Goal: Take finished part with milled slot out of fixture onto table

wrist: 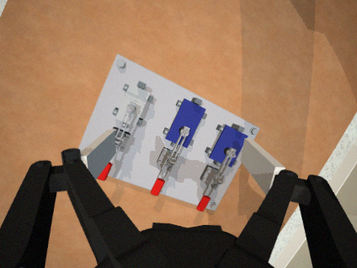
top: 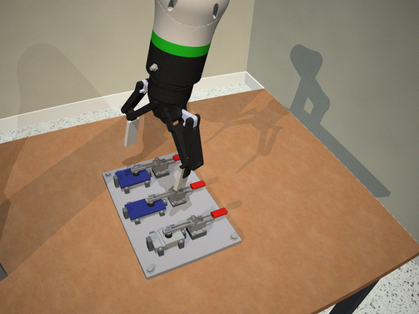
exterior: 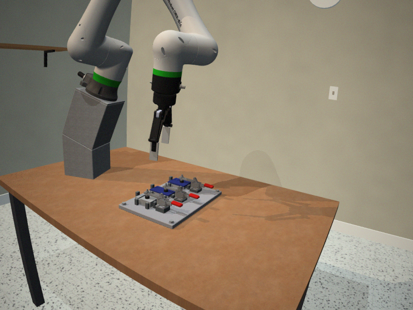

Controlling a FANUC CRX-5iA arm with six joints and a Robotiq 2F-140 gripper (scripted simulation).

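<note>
A grey fixture plate [top: 170,216] lies on the brown table and holds three nests in a row. Two blue blanks [top: 132,177] [top: 145,208] sit in the far and middle nests. The pale grey finished part [top: 165,240] sits in the near nest. Each part has a toggle clamp arm over it, with red handles [top: 197,184] [top: 219,212] pointing right and lying low. My gripper [top: 156,153] hangs well above the plate, wide open and empty. In the wrist view the gripper [wrist: 181,158] frames the plate, with the finished part [wrist: 132,111] at the left and the blanks [wrist: 185,120] [wrist: 227,143] beside it.
The arm's grey pedestal [exterior: 88,136] stands at the table's far left corner. The plate [exterior: 170,200] sits mid-table, some way from every edge. A wall runs close along the table's right side in the top view.
</note>
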